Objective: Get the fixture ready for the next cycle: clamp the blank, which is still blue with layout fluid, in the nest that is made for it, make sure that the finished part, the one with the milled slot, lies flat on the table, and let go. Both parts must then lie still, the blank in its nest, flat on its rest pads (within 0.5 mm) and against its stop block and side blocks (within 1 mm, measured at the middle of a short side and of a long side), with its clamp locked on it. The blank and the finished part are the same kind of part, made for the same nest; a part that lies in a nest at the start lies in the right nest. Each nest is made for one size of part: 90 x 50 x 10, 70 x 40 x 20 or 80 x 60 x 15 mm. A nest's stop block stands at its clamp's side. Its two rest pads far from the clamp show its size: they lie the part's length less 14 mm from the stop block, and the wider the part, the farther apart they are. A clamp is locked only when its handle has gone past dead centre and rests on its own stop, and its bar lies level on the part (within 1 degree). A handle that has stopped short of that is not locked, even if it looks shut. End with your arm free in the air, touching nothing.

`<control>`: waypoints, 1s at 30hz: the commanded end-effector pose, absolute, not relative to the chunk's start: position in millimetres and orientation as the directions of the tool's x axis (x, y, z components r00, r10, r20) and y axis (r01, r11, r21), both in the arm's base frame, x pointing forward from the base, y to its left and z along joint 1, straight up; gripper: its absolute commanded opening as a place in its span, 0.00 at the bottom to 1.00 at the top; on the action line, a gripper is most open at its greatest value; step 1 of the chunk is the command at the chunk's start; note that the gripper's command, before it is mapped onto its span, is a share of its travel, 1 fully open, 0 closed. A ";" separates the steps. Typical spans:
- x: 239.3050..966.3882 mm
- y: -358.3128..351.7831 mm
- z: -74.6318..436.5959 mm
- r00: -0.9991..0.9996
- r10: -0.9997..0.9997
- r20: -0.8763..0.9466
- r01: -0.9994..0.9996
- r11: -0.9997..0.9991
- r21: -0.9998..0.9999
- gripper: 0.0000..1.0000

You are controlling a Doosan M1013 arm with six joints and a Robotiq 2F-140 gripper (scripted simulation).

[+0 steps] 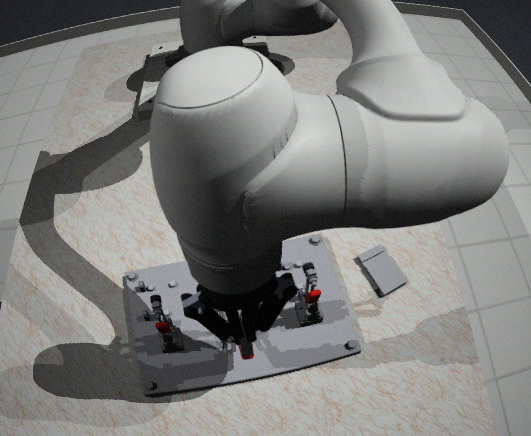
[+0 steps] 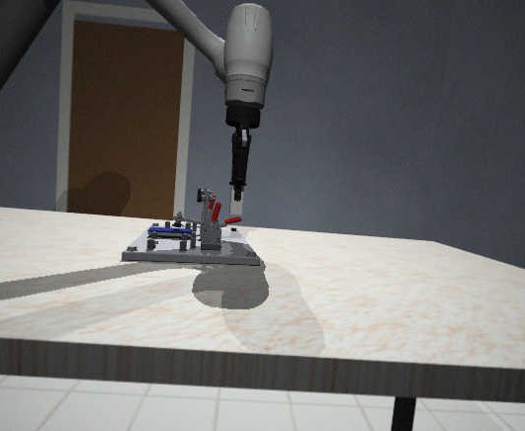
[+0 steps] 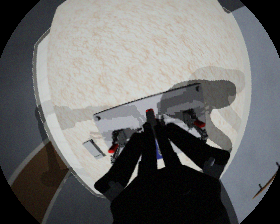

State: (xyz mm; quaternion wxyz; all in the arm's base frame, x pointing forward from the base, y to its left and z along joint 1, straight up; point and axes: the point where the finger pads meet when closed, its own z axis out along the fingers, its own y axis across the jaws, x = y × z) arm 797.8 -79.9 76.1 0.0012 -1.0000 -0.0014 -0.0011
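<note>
Overhead, the gripper (image 2: 237, 198) hangs above the middle clamp's red handle (image 2: 232, 219), fingers pressed together with nothing between them. Beneath, the blue blank (image 2: 170, 229) lies on the fixture plate (image 1: 295, 352), while the grey slotted part (image 1: 381, 269) rests flat on the surface (image 1: 400, 380) just beside the plate. Faint marking on the arm's wrist is too small to read.
</note>
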 end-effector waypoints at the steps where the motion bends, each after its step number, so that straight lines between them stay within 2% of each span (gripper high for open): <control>1: 797.8 -79.9 76.3 1.000 0.003 0.002 0.003 -1.000 -0.003 0.00; 30: 797.8 -79.8 73.3 1.000 0.003 0.002 0.003 -1.000 -0.003 0.00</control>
